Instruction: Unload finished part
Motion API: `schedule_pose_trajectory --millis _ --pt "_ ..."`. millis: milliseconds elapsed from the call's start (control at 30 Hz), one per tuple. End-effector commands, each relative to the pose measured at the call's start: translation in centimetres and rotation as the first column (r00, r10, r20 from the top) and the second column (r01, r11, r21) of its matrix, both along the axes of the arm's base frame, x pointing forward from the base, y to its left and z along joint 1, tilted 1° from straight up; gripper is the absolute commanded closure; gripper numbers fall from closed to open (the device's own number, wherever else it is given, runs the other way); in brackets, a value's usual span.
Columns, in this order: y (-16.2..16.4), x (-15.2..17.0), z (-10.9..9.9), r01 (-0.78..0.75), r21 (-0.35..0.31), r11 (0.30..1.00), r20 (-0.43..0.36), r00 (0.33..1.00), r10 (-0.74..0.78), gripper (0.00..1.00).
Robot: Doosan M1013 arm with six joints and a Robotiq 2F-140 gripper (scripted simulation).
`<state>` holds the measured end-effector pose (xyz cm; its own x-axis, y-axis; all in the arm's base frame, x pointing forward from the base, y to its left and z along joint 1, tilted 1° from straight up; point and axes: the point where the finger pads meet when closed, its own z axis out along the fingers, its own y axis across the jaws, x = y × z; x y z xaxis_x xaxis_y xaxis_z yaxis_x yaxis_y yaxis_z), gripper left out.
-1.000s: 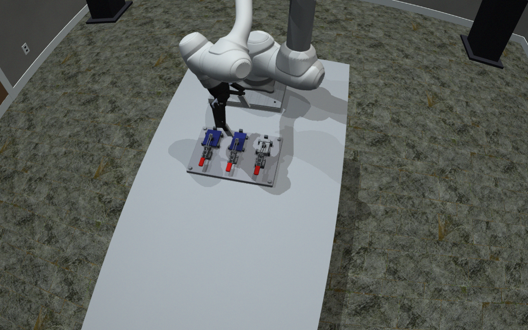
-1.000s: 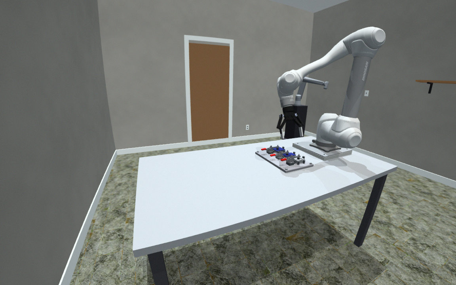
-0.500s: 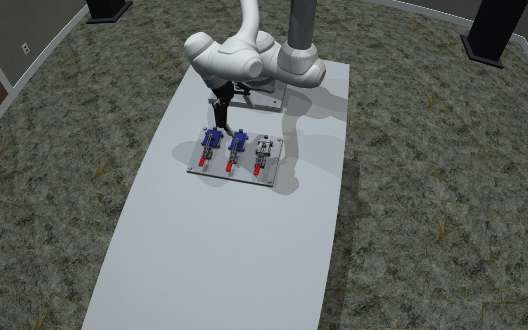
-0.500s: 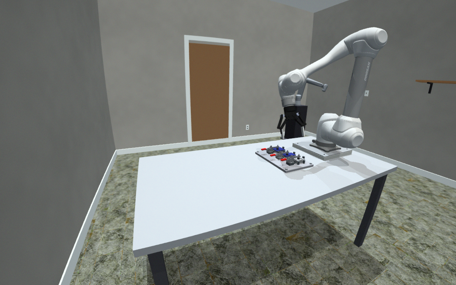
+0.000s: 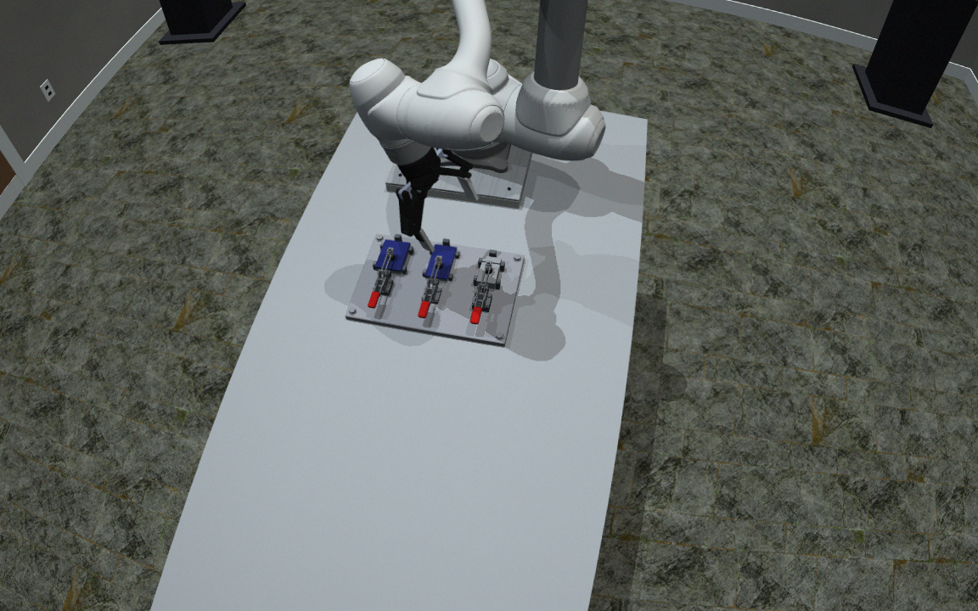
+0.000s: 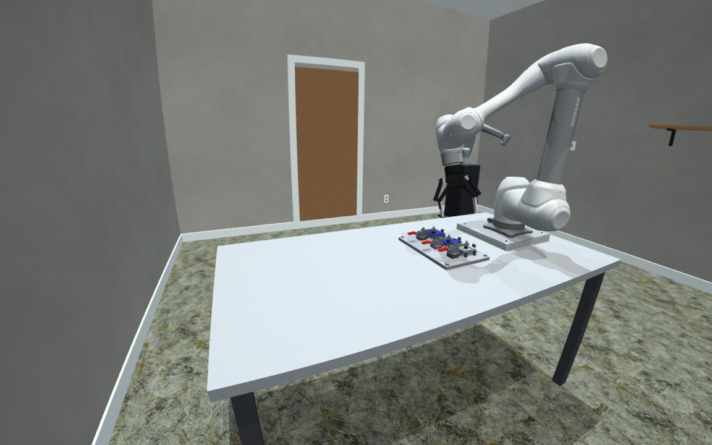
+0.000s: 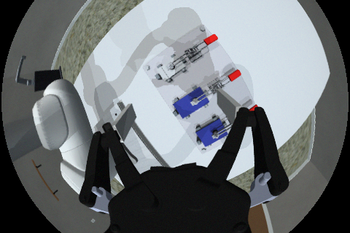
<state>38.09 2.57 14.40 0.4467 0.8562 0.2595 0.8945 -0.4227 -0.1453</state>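
Observation:
A grey fixture plate (image 5: 439,286) lies on the white table near the arm's base. It holds two blue blanks, one at the left (image 5: 392,256) and one in the middle (image 5: 441,260), and a bare grey part (image 5: 493,269) in the right nest. Each nest has a toggle clamp with a red handle (image 5: 474,314). In the wrist view the grey part (image 7: 168,71) is farthest and the blue blanks (image 7: 191,103) (image 7: 212,131) are nearer. My gripper (image 5: 415,227) hangs open and empty above the plate's back edge, high over the table in the exterior view (image 6: 456,196).
The arm's base plate (image 5: 469,182) stands just behind the fixture. The table's long front stretch (image 5: 401,456) lies beyond the red handles. Black stands (image 5: 907,60) are on the floor at the room's corners.

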Motion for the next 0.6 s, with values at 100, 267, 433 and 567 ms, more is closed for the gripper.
schedule_pose_trajectory --millis 100,267,433,567 --pt "0.01 0.00 0.01 0.001 -0.001 1.000 -0.001 1.000 -0.001 0.00" --pt "0.86 0.03 0.33 0.117 -0.041 0.992 -0.046 0.992 -0.118 0.00" --pt "0.86 0.03 0.33 0.117 -0.041 0.992 -0.046 0.992 -0.118 0.00" --pt "0.86 0.03 0.33 0.117 -0.041 0.992 -0.046 0.992 -0.118 0.00"
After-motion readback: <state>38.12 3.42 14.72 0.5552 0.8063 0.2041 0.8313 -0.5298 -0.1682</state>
